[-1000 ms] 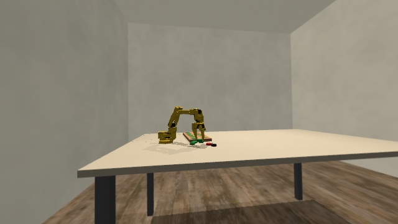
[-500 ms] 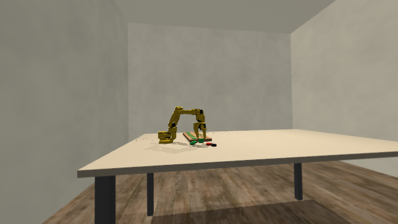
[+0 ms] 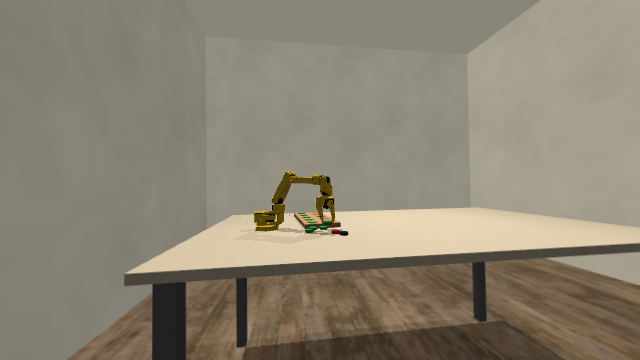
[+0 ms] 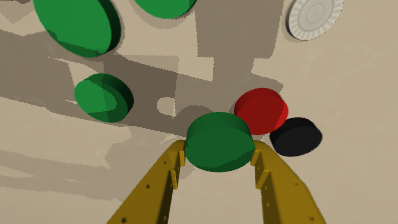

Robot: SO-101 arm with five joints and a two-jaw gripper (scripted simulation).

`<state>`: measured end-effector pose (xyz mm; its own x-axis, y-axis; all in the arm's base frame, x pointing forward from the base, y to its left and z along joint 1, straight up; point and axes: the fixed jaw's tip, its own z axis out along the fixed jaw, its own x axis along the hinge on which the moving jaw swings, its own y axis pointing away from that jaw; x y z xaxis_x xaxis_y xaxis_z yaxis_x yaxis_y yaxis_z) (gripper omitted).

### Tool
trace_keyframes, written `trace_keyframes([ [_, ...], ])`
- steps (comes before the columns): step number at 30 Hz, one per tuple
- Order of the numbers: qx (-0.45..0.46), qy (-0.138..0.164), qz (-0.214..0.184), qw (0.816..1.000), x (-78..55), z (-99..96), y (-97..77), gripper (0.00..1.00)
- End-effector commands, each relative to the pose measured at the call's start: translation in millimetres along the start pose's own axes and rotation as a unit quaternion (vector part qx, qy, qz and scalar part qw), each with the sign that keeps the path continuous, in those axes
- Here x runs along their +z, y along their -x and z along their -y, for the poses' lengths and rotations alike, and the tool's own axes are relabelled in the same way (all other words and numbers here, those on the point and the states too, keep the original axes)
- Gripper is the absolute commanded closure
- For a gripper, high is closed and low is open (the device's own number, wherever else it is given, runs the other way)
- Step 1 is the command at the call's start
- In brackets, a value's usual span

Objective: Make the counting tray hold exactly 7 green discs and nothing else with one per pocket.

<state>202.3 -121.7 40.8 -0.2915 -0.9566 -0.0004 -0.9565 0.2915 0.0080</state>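
The gripper (image 4: 218,150) is clamped on 1 green disc (image 4: 218,141), carried clear above the table (image 3: 450,235) near the counting tray (image 3: 301,217). Risk: the grip bears only on the disc's rim, so a tilt or jolt could drop it onto the red disc (image 4: 262,110) or black disc (image 4: 296,136) directly below. 3 loose green discs (image 4: 103,97) and 1 white disc (image 4: 315,17) lie further out; none appears to obstruct the carry.
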Motion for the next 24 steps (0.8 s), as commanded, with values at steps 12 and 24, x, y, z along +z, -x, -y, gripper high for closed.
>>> trace_keyframes([
  [12,-0.092,-0.045,-0.006,0.995,-17.4,13.8,44.0,1.0],
  [24,-0.16,-0.045,-0.004,0.986,-17.4,12.4,77.2,1.0],
])
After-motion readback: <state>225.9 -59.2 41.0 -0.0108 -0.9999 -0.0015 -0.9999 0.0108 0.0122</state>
